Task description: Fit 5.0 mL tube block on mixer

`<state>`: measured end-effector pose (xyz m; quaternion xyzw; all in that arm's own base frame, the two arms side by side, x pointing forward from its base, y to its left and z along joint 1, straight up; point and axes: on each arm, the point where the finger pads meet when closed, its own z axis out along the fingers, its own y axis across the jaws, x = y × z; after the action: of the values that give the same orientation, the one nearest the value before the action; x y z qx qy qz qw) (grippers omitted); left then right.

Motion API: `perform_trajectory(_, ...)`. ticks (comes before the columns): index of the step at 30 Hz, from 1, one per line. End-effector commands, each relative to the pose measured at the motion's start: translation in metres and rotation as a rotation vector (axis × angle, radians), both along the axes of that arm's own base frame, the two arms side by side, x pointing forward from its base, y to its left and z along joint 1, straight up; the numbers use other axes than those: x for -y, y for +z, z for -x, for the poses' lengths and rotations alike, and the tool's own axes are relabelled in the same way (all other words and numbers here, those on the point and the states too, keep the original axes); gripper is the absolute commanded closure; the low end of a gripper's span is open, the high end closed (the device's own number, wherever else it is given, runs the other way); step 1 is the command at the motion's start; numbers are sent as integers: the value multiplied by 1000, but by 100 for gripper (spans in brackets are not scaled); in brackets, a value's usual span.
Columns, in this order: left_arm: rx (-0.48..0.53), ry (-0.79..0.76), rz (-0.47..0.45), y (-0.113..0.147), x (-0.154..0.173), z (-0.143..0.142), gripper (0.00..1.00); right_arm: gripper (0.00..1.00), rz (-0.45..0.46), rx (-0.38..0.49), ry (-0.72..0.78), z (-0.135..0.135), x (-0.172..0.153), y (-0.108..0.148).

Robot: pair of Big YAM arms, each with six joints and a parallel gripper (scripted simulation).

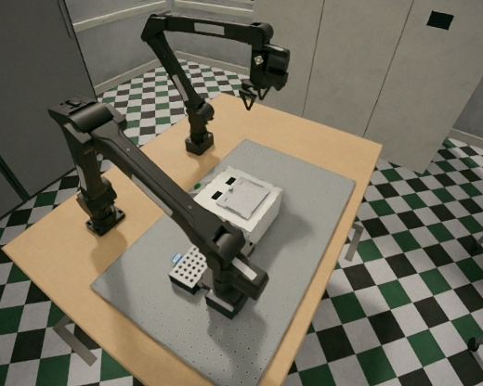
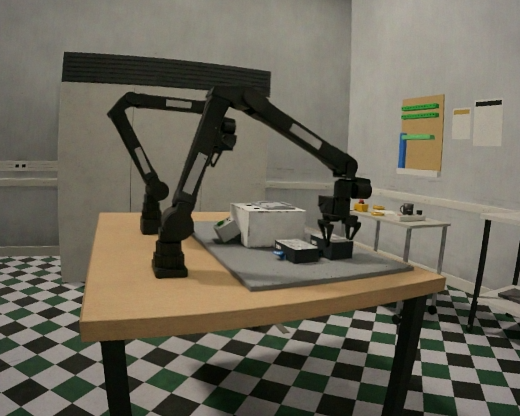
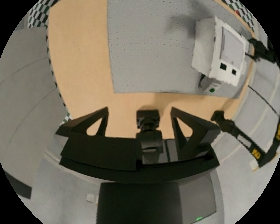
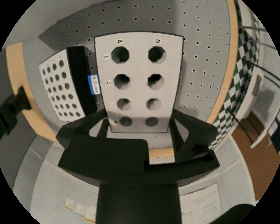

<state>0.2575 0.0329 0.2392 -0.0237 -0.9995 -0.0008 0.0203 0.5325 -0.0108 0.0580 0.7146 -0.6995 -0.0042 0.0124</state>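
Right claw [image 1: 218,287] [image 2: 339,239] [image 4: 141,114] clamped on wide-holed block [image 1: 225,310] [image 2: 340,249] [image 4: 138,67] | step: grasp made, block apparently on bench [image 1: 142,297] [image 2: 233,305] [image 4: 17,65] | next: lift, carry to mixer [image 1: 267,226] [image 2: 270,227] [image 3: 205,47], rear edge under lip

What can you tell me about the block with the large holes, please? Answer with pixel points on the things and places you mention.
The block with the large holes [image 1: 222,308] [image 2: 340,250] [image 4: 138,70] has a white top, dark sides and eight round holes in two rows of four, with small marks beside them. A blue tag [image 4: 93,84] sticks out at one side, its print too small to read surely. It looks level and appears to rest on the grey mat [image 1: 170,315] [image 2: 253,270] [image 3: 151,50] [image 4: 206,30], with the right gripper [image 1: 223,295] [image 2: 339,242] [image 4: 139,110] closed on it.
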Motion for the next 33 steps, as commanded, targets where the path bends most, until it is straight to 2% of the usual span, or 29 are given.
perform_trajectory(1, -15, -5, 4, 1, 4, 2, 0, 100, -6, 177, -1, -46, -2, 85)
perform_trajectory(9, -20, -5, 4, -1, 4, 3, 0, 100, -5, 182, -1, -45, -2, 88)
perform_trajectory(17, -23, -5, 5, -3, 4, 4, 0, 100, -5, 161, -1, -48, -2, 73)
perform_trajectory(33, 36, -4, -2, 19, 2, -10, 0, 100, -4, 155, -1, -46, -2, 73)
